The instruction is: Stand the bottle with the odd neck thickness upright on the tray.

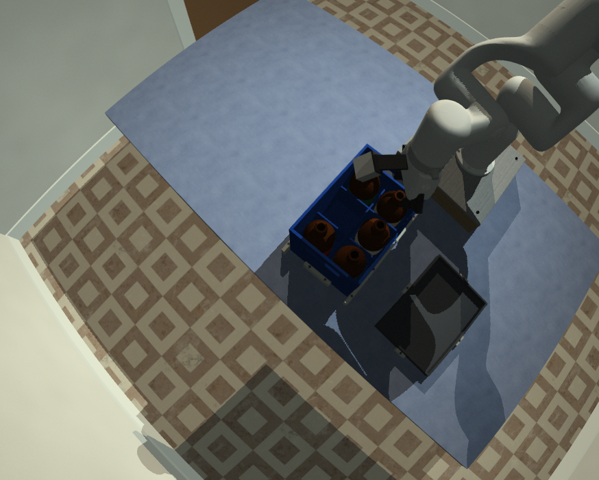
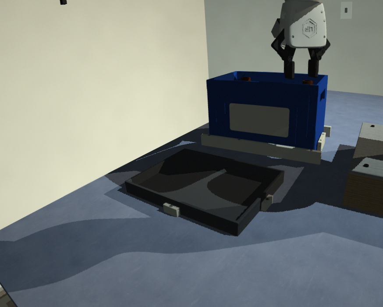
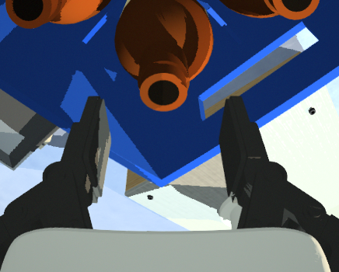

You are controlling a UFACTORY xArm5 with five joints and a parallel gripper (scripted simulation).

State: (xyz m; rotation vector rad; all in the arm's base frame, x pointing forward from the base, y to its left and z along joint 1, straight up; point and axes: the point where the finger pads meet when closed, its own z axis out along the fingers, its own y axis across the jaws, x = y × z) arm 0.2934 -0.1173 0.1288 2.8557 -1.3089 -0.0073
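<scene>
The blue crate (image 1: 305,251) (image 2: 217,95) (image 3: 163,148) stands level with several brown bottles upright in it; one compartment (image 1: 345,206) is empty. My gripper (image 2: 301,76) (image 3: 165,117) is open, fingers pointing down, around the height of the crate's rim. Nothing is held. A bottle (image 1: 392,206) (image 3: 155,43) in the crate's corner by the arm has its mouth between the fingertips in the wrist view, apart from both. Neighbouring bottles (image 3: 74,12) (image 3: 249,8) show at that view's top edge. The black tray (image 1: 407,324) (image 2: 207,219) lies level and empty. I cannot tell which neck differs.
Pale strips (image 1: 317,273) (image 2: 262,149) edge the crate's base, and small pale blocks (image 2: 171,209) touch the tray. A wooden block with metal-coloured top plates (image 1: 495,184) (image 2: 361,191) stands beside the crate, under the arm. The crate's walls and dividers surround the bottles.
</scene>
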